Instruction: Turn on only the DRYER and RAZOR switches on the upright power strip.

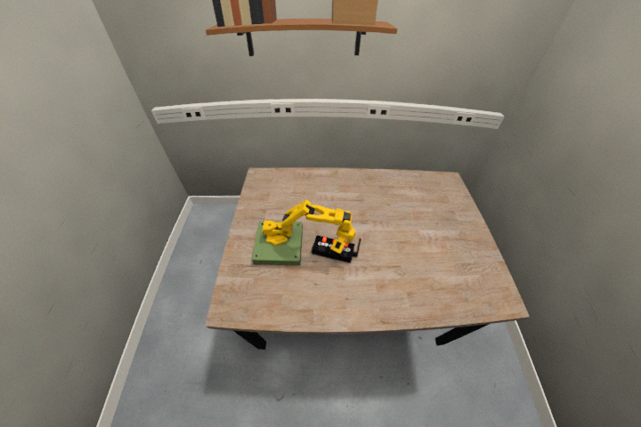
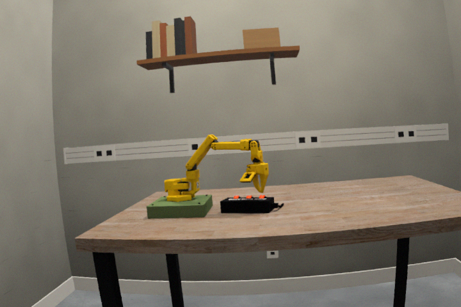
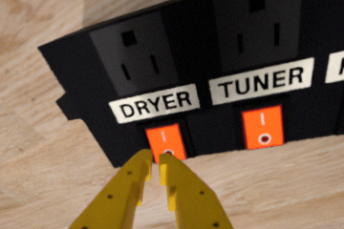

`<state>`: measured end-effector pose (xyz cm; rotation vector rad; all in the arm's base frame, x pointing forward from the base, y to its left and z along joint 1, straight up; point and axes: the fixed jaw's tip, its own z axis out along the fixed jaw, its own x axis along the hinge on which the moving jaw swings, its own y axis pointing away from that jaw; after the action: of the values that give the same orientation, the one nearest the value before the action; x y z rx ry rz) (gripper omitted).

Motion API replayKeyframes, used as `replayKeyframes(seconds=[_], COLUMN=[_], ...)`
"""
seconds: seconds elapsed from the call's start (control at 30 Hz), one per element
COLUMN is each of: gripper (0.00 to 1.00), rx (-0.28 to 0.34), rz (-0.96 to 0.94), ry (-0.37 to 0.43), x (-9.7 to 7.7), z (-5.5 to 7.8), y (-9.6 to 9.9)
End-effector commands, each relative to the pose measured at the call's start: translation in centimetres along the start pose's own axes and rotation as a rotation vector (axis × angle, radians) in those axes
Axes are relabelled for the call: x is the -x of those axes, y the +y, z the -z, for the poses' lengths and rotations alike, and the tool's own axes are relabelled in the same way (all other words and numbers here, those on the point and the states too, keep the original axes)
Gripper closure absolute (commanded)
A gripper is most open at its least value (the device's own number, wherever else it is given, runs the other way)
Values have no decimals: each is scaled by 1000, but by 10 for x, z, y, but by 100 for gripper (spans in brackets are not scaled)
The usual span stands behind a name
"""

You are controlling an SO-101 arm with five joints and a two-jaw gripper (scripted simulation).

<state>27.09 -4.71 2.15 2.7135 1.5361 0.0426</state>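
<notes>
Wood table (image 2: 347, 202): power strip (image 3: 204, 72) just beyond shut pincer (image 3: 156, 159).

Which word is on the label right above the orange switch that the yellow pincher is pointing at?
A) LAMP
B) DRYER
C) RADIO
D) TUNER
B: in the wrist view the shut gripper has its tips at the bottom of the orange switch that sits right under the DRYER label; TUNER is the next one along.

Wall shelf (image 2: 220, 55) with books (image 2: 171, 36) and box (image 2: 261, 37), above wooden table (image 2: 329, 210)
</notes>
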Motion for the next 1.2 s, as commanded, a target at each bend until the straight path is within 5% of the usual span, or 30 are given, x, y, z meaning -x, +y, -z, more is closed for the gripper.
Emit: replayKeyframes(seconds=[0.0,0.83,1.17], gripper=[100,100,100], rx=[-30,-30,-31], rz=[9,10,44], ry=[-11,-11,-10], x=[1,1,-2], z=[-2,-1,1], y=[-2,-2,-20])
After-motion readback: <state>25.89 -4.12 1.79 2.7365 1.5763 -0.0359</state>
